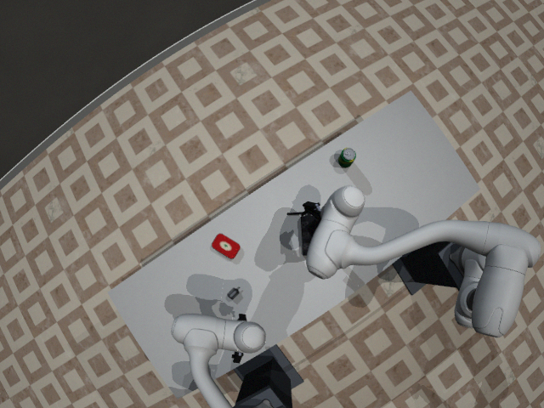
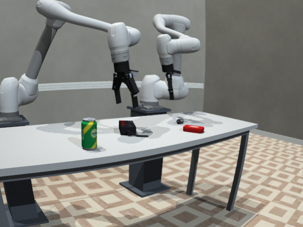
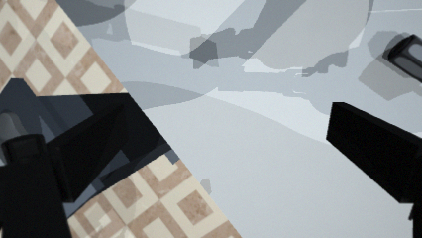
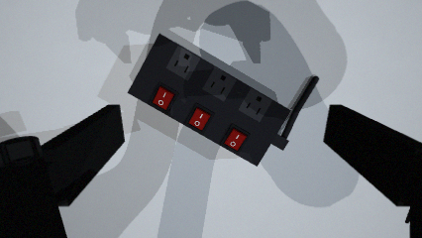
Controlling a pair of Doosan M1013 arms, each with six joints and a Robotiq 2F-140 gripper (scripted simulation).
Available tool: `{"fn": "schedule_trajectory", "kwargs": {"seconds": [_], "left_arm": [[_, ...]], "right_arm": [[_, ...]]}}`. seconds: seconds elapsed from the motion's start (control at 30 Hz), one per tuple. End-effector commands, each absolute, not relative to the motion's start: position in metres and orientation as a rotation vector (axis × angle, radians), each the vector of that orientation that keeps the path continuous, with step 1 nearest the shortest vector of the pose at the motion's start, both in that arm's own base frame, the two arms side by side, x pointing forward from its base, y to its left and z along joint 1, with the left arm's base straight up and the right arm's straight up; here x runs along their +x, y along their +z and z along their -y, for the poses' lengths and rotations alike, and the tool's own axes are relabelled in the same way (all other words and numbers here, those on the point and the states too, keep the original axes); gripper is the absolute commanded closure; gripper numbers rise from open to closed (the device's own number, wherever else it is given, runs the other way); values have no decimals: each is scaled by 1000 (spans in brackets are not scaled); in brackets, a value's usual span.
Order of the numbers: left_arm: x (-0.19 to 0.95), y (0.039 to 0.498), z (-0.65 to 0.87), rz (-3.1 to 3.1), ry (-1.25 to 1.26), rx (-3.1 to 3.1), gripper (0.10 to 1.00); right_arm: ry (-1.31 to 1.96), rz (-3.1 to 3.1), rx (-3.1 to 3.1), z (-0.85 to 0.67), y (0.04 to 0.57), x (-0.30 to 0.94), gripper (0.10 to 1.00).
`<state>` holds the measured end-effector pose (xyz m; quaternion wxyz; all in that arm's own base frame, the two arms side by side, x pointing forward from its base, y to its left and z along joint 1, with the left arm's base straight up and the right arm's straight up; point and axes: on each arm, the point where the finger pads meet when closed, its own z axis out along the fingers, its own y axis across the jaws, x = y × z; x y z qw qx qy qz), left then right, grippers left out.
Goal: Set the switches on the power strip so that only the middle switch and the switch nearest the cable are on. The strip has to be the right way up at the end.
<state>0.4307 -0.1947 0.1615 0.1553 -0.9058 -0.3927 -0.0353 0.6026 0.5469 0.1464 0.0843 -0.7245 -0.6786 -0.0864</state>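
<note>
Okay, so from the top, the strip point(image 1: 307, 232) point(image 2: 127, 127) point(image 4: 210, 99) is on the table point(image 1: 408, 144) point(image 2: 49, 156) point(image 3: 277, 188) point(image 4: 45, 30), partly covered by the right arm, with its cable point(image 1: 294, 213) point(image 2: 140, 135) point(image 4: 301, 105) poking out. The left gripper point(image 1: 240, 337) point(image 2: 171, 97) point(image 3: 227, 121) is near the table's edge, and a small dark thing point(image 1: 234, 292) point(image 2: 180, 121) point(image 3: 410, 56) sits between it and the red tin point(image 1: 225, 246) point(image 2: 193, 128).

Exterior shows the right gripper point(image 1: 314, 232) point(image 2: 126, 104) point(image 4: 224, 123) hanging above the strip, fingers well apart, holding nothing. The green can point(image 1: 347, 156) point(image 2: 89, 134) is standing upright, well apart from the tin.

Left wrist: fingers spread wide, nothing between them, just table and floor point(image 3: 190, 205) below.

Right wrist is the good one: strip's right way up, slanted beneath the open fingers, not touched. Sockets and all three red switches point(image 4: 163, 97) face up, cable off one end. Honestly can't tell which switches are on.
</note>
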Motion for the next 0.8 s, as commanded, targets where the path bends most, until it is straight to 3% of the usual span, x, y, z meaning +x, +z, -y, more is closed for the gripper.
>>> {"fn": "schedule_trajectory", "kwargs": {"seconds": [0.0, 0.77], "left_arm": [[450, 156, 129, 1174, -5, -2543, 98], [412, 137, -109, 1415, 420, -2398, 98]], "right_arm": [[-267, 2023, -2161, -545, 147, 601, 98], [-267, 2023, -2161, -545, 147, 601, 98]]}}
